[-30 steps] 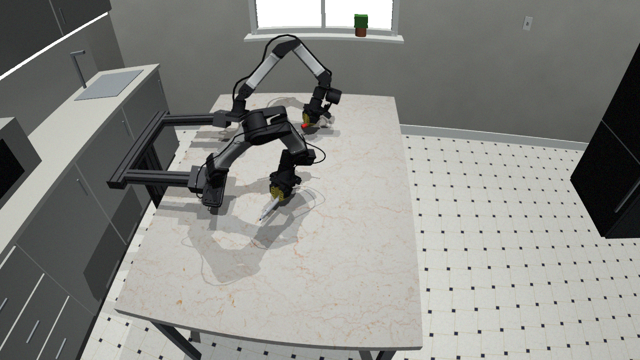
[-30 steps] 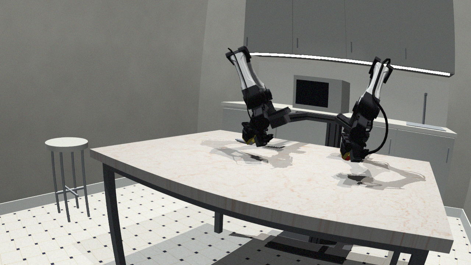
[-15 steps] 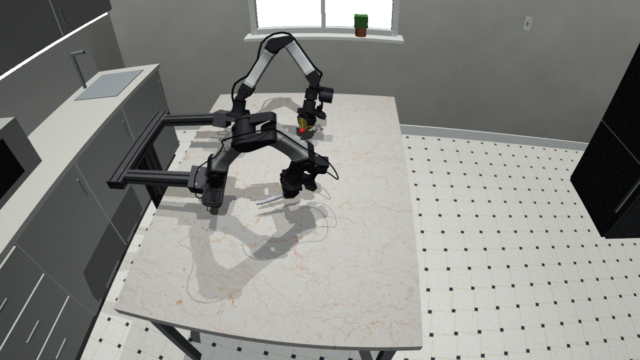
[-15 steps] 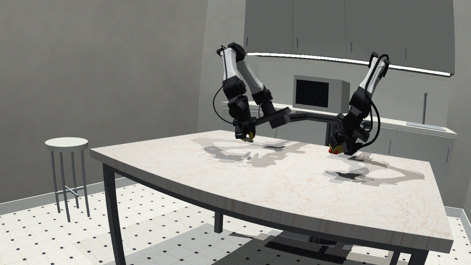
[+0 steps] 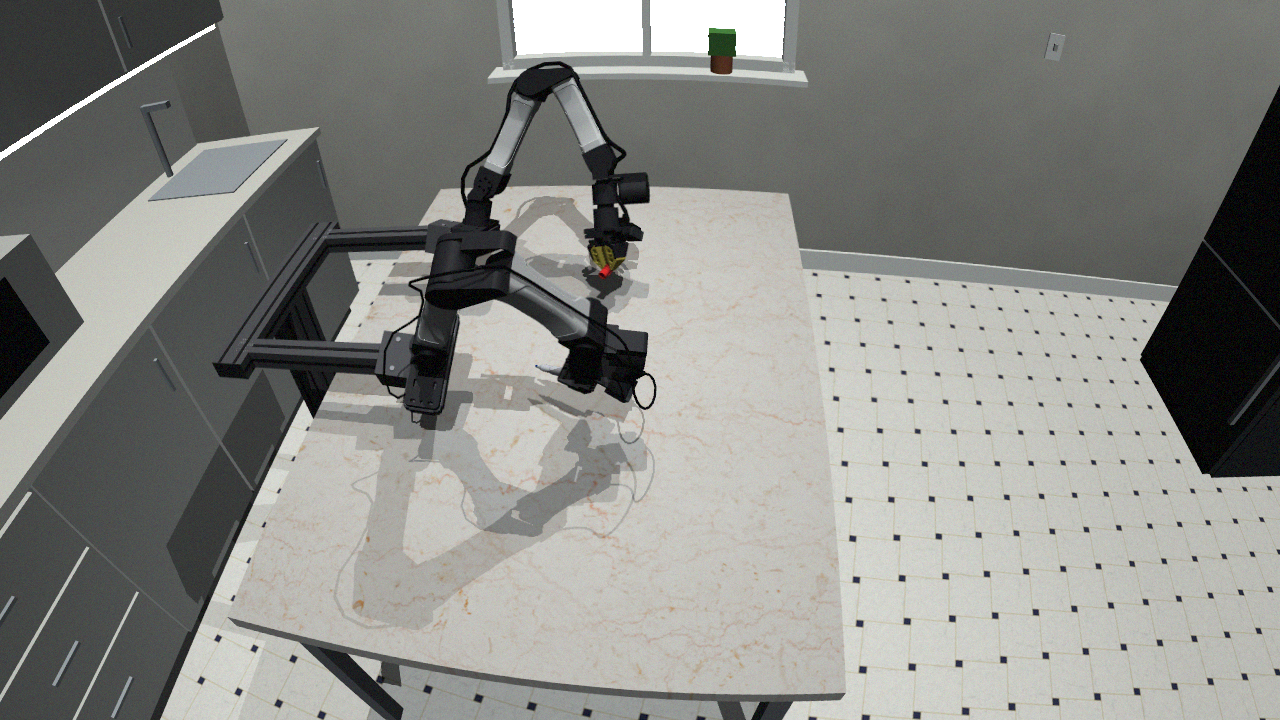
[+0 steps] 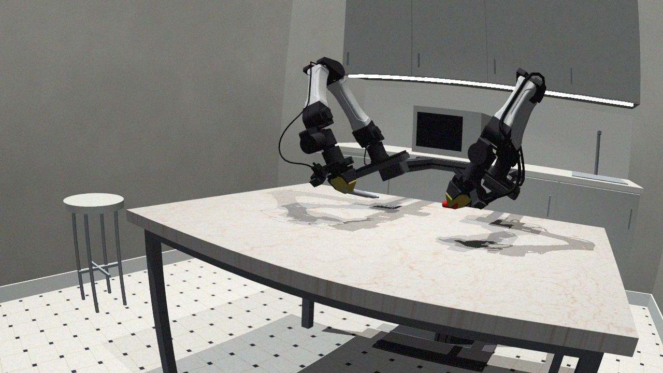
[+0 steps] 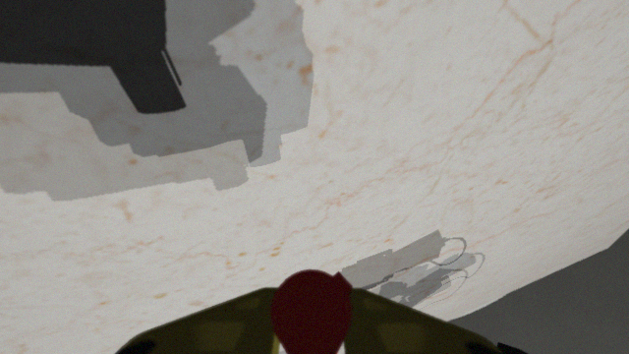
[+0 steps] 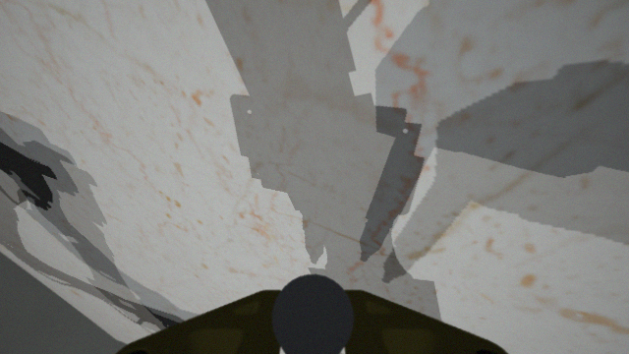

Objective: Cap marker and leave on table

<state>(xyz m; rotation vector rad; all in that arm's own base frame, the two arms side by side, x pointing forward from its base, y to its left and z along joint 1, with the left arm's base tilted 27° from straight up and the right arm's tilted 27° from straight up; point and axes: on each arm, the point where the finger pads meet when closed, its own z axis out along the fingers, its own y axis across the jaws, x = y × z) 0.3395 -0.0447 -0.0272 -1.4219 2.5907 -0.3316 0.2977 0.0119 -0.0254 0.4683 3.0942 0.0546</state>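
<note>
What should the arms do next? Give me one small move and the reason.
Probably bring the red cap and marker closer and line them up, since each is gripped by a different arm and they hang well apart above the table.

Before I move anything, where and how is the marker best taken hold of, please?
I would grip the marker around its barrel near the blunt dark end, fingers closing across it from opposite sides, as the right gripper does. The long, slim shape suits a crosswise pinch, and the tapered tip, pointing away, should stay free for the cap.
</note>
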